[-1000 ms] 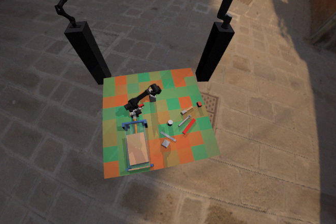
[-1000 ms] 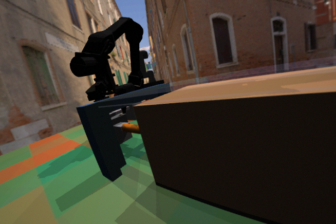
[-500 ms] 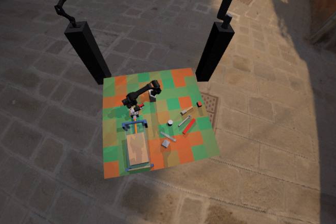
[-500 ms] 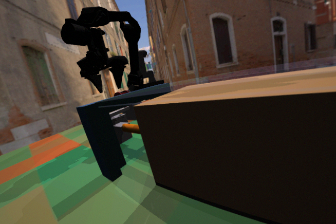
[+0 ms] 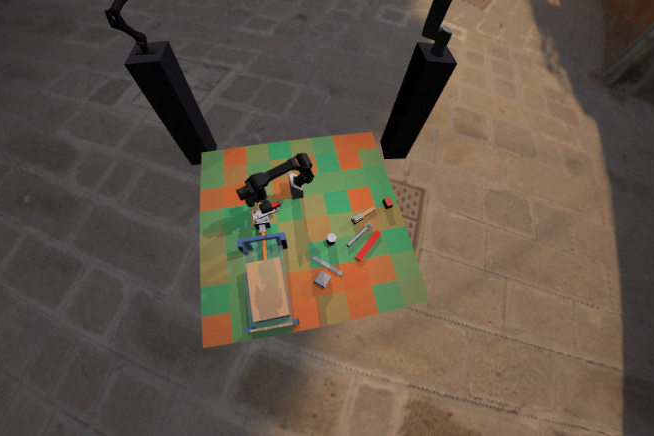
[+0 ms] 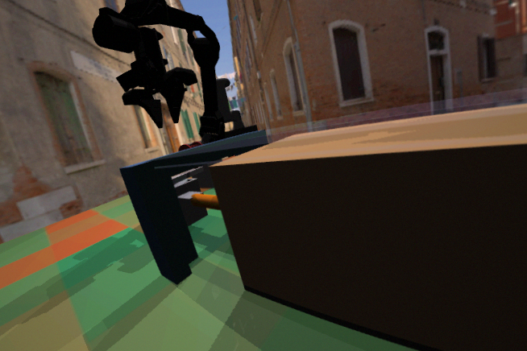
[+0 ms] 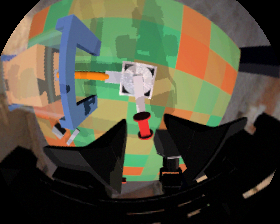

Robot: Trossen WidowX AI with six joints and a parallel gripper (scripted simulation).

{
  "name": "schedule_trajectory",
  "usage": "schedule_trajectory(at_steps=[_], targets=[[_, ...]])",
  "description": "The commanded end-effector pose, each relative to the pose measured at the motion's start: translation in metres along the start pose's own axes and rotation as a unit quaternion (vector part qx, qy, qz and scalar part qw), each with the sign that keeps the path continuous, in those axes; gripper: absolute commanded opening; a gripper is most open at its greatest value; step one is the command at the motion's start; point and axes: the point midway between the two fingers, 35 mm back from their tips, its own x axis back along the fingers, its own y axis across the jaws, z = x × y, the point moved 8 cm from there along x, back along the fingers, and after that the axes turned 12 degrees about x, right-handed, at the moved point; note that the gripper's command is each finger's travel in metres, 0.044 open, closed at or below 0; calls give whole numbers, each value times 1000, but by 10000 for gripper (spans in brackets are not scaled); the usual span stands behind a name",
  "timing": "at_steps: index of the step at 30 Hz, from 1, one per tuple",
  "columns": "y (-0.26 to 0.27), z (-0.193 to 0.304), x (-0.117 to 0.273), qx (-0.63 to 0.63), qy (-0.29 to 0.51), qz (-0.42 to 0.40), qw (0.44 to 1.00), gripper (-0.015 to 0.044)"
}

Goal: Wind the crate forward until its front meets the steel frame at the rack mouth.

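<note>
The wooden crate (image 5: 266, 295) (image 6: 334, 206) lies flat inside the clear-panelled cubby. A gap separates its front from the blue frame (image 5: 261, 238) (image 6: 152, 206) (image 7: 68, 75) at the mouth. An orange strap (image 5: 264, 247) (image 6: 206, 201) (image 7: 93, 76) runs from the crate through the frame to the winch (image 5: 260, 219) (image 7: 148, 84). The winch handle (image 7: 140, 101) sits on top of the winch, with its red knob (image 5: 274, 205) (image 7: 144, 128) upright at the arm's end. My gripper (image 6: 169, 124) (image 7: 145, 119) is open and empty, raised above the winch and knob. The key in its hole is hidden.
Right of the cubby lie a white cylinder (image 5: 331, 239), a grey bar (image 5: 327, 266), a grey block (image 5: 322, 279), a silver tool (image 5: 359, 235), a red bar (image 5: 367, 245), a brush-like tool (image 5: 363, 215) and a red block (image 5: 387, 202). The frame stands close to the winch.
</note>
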Motion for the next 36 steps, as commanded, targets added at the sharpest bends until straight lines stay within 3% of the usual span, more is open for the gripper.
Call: schedule_trajectory(at_steps=[1,7,36], targets=[[0,-1,2,3,-2,3,1000,151],[0,-1,2,3,-2,3,1000,0],[0,-1,2,3,-2,3,1000,0]])
